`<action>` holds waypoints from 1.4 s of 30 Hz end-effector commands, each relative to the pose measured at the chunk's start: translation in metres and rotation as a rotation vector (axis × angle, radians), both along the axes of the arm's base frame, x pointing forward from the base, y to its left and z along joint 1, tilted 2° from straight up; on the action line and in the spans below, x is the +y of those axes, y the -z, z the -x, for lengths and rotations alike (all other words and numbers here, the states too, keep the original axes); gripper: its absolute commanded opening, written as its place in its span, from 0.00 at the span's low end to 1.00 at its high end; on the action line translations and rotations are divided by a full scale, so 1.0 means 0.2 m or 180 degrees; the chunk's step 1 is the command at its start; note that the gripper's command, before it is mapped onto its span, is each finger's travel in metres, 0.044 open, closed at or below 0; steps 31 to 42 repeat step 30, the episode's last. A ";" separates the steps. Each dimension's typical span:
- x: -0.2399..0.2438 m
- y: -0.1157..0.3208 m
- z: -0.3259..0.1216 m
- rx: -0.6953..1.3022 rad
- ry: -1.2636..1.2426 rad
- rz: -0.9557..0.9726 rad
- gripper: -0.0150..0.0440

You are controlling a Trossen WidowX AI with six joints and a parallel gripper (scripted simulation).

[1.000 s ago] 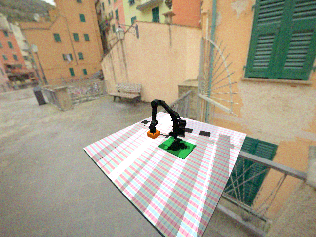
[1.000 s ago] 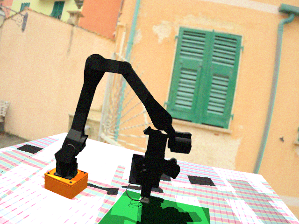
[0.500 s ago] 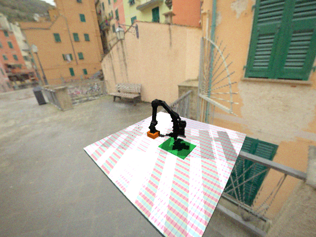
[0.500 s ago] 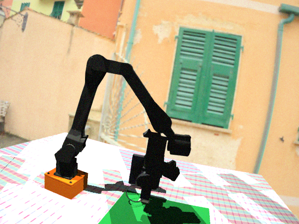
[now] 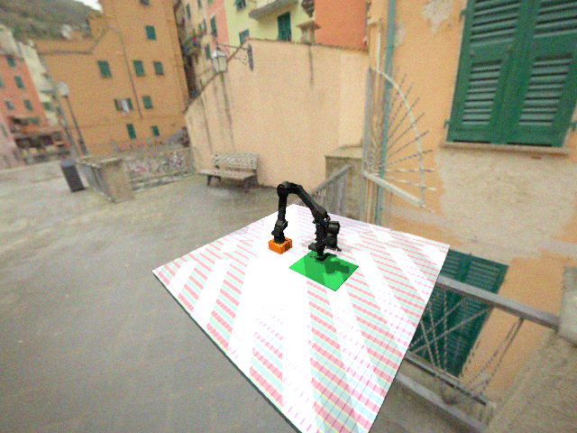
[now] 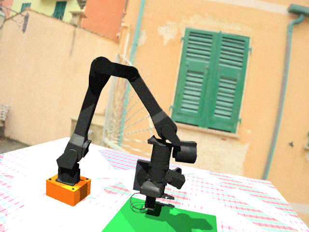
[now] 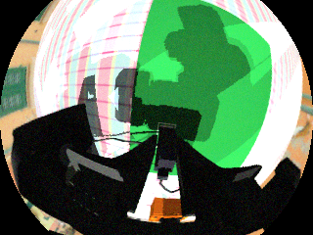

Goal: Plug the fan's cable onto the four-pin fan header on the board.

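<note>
The green board [image 5: 336, 280] [image 6: 119, 222] [image 7: 245, 115] lies flat under the arm. My gripper [image 5: 320, 256] [image 6: 149, 207] [image 7: 166, 140] points down at the board, its fingertips low over it. The fingers are parted only a little, one on each side of the small dark plug [image 7: 166, 133], and look slackened around it. A small pale edge shows at the fingertips in the exterior view. The thin dark cable [image 6: 130, 200] [image 7: 127, 134] loops out to the side. The header is mostly hidden by plug and fingers; how deep the plug sits cannot be told.
The orange base block [image 5: 279, 245] [image 6: 62, 193] [image 7: 166, 208] carries the arm beside the board. A striped cloth [image 5: 279, 326] covers the table. Dark shadows of the arm fall across the board. The cable loop lies close beside the fingers.
</note>
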State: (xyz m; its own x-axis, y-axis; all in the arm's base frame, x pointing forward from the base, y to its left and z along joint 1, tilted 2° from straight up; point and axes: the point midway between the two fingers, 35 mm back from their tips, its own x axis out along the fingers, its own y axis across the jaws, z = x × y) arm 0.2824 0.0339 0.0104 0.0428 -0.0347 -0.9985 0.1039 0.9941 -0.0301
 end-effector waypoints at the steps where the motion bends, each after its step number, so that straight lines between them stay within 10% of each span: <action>1: 0.00 0.00 0.00 -0.0003 0.0000 0.0000 0.57; 4: 0.00 0.00 0.00 -0.0003 0.0000 0.0000 0.69; 42: -0.08 -0.32 -0.58 -0.0034 -0.0011 0.0007 0.69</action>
